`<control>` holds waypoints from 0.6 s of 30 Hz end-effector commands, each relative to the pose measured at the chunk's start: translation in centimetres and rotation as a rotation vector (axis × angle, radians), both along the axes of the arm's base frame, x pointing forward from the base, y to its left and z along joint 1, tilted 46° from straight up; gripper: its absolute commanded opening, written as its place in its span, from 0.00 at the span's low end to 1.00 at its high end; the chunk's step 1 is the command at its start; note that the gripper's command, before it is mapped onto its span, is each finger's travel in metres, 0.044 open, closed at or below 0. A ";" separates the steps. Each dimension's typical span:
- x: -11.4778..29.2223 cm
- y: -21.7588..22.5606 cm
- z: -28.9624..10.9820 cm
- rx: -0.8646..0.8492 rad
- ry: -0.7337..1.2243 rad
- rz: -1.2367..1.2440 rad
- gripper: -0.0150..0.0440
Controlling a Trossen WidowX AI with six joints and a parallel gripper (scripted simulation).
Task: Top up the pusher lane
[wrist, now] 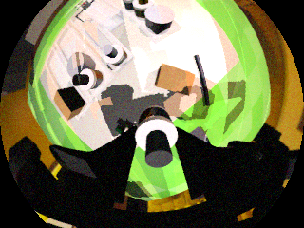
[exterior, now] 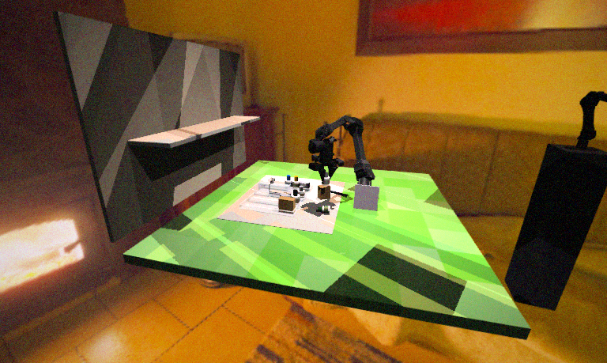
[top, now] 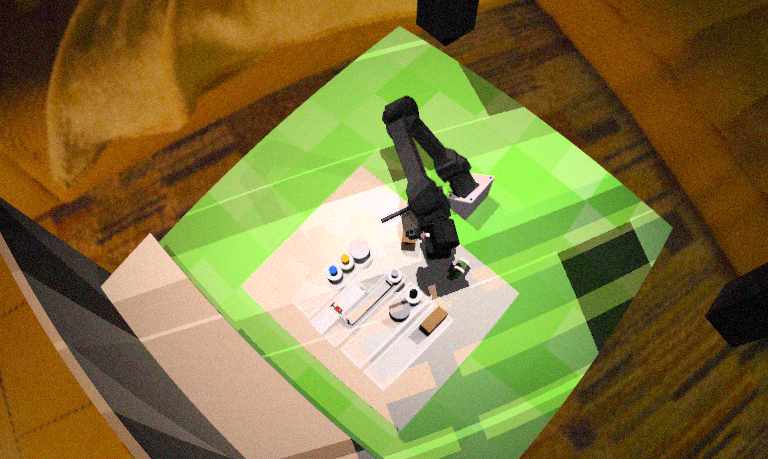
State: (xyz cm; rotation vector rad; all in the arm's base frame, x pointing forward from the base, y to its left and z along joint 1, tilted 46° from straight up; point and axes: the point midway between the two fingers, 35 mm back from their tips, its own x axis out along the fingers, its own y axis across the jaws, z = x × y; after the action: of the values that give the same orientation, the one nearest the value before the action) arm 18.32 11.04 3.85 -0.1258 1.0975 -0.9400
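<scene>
My gripper [wrist: 155, 129] [exterior: 326, 178] is shut on a small white jar with a grey lid [wrist: 158, 135] and holds it a little above the pale mat, over a brown box [exterior: 323, 191] [wrist: 175, 79] [top: 408, 243]. In the top view the arm hides the fingers. The sprung lane [top: 365, 299] lies on the white rack, with a red mark at its pusher end [top: 337, 307]. A like jar [top: 394, 275] [wrist: 113, 52] stands at the lane's front end, to the left of my gripper.
Blue-lidded [top: 333, 271] and yellow-lidded [top: 344, 259] jars and a wide grey-lidded one [top: 359, 249] stand beside the rack. A black-lidded jar [top: 412, 294], a grey disc [top: 399, 310] and a second brown box [top: 433, 320] sit in neighbouring lanes. A green-lidded jar [top: 459, 269] lies on its side. A black rod [top: 394, 214] lies near the arm.
</scene>
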 end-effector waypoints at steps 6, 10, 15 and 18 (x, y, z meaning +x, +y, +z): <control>2.7 -0.5 -0.7 -0.012 0.133 0.115 0.25; 4.1 -0.8 -1.0 -0.021 0.192 0.176 0.25; 5.7 -1.3 -1.4 -0.036 0.270 0.259 0.25; 6.6 -1.6 -1.6 -0.047 0.319 0.313 0.25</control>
State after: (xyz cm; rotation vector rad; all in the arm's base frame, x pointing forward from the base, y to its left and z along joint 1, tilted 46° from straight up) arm 23.68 9.76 2.49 -0.4125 1.2787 -0.7309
